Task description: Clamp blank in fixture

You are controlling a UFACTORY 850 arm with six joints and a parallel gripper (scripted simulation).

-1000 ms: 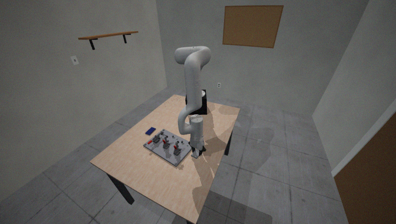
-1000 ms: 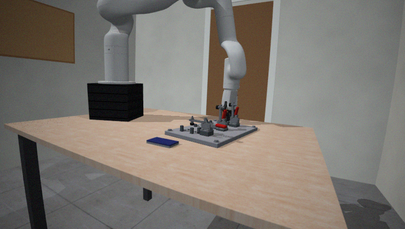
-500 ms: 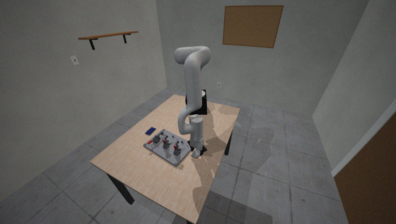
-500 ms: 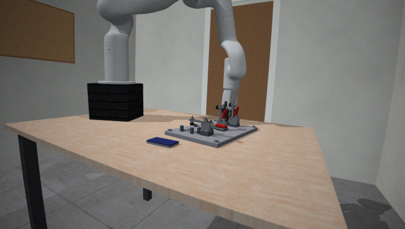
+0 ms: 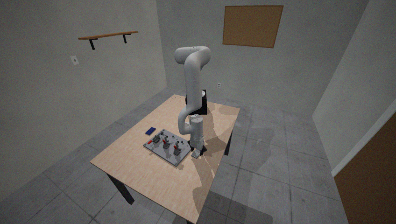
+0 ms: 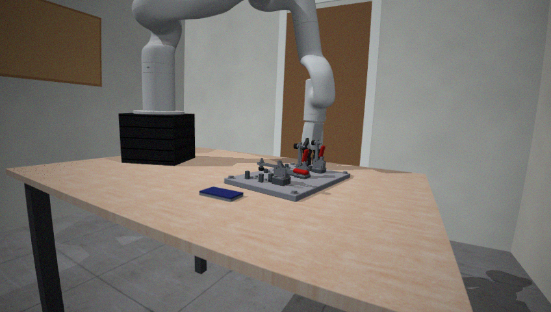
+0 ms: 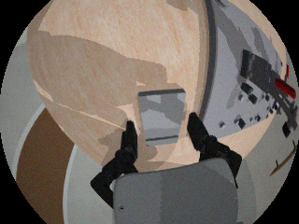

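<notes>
While the blank (image 5: pixel 150 130) (image 6: pixel 221 192) waits blue side up on the table (image 5: pixel 133 166) (image 6: pixel 270 227) (image 7: pixel 112 28), at one side of the plate (image 5: pixel 164 155) (image 6: pixel 266 188) (image 7: pixel 224 56), the top view has the gripper (image 5: pixel 197 151) (image 6: pixel 310 160) (image 7: pixel 162 124) down at the opposite side, over the grey part (image 5: pixel 195 154) (image 7: pixel 162 112). That part is likely the finished one, set there to leave its nest free for the blank. Two red grips stand up and one lies low, so two clamps seem open and one swung down. Pale wood carries it all, the arm's shadow across it; round it are grey floor, plain walls, a shelf and a cork board.

From the exterior, the blank looks flat and apart from the plate. Behind the plate the fingers are mostly hidden by raised clamps. A brown door and the black pedestal stand beyond.

By the wrist view, the fingers are well apart, though short of fully open, with a gap on either side of the grey part, gripping nothing. It appears flat on the wood; its slot I cannot make out. Next should come a straight lift, lest a finger drag it, then the blank.
</notes>
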